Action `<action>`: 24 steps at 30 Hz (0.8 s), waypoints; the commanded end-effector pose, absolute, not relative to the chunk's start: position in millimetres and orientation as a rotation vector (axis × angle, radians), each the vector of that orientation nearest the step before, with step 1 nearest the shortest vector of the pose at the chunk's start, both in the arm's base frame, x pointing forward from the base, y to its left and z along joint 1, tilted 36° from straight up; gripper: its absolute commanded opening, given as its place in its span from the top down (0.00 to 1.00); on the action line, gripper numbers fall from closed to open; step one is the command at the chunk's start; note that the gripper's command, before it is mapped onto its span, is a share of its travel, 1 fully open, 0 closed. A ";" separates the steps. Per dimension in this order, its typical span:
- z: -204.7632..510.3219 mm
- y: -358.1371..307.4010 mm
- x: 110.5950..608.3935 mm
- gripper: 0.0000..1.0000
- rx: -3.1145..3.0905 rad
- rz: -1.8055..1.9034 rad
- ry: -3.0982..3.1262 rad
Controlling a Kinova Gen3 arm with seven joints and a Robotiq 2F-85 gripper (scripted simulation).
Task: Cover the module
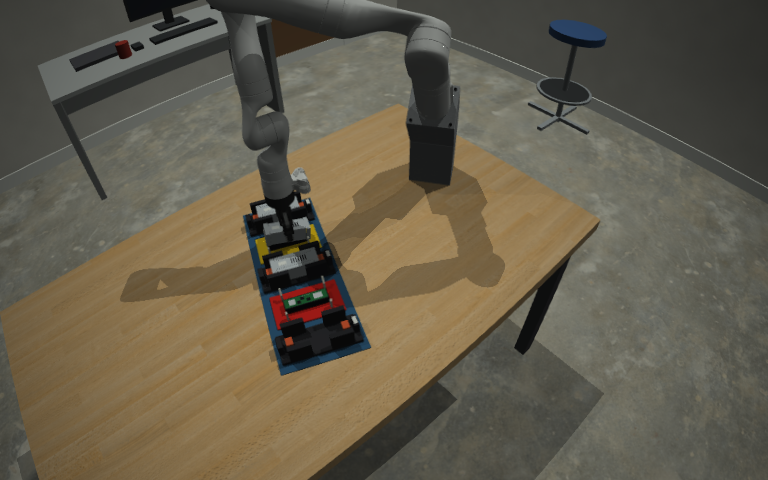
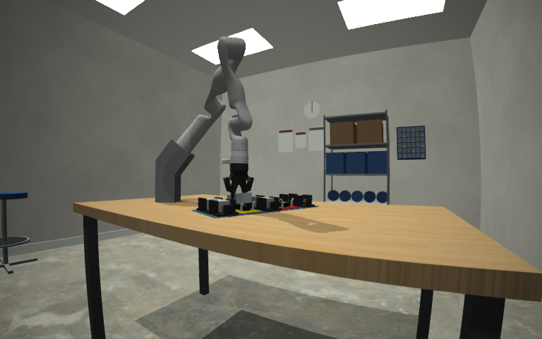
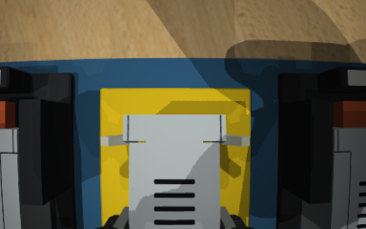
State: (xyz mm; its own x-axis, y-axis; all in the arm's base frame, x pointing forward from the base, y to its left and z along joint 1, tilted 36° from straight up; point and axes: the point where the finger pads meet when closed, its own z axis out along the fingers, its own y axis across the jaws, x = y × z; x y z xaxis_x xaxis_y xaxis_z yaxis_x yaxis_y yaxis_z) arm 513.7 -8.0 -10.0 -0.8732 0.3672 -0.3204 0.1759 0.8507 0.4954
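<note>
My wooden tabletop carries two things directly: a long blue mat near its middle, and my dark grey pedestal well apart from the mat, toward the far edge. My shadow falls across the wood on both sides of the mat.
</note>
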 end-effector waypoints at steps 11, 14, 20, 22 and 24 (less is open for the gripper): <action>-9.7 -9.0 517.5 1.00 0.401 0.640 2.614; -9.7 -9.0 517.5 1.00 0.401 0.640 2.614; -12.7 -7.3 517.9 1.00 0.402 0.642 2.614; -14.1 -6.7 518.8 1.00 0.402 0.641 2.614; -15.4 -6.2 519.6 1.00 0.401 0.640 2.614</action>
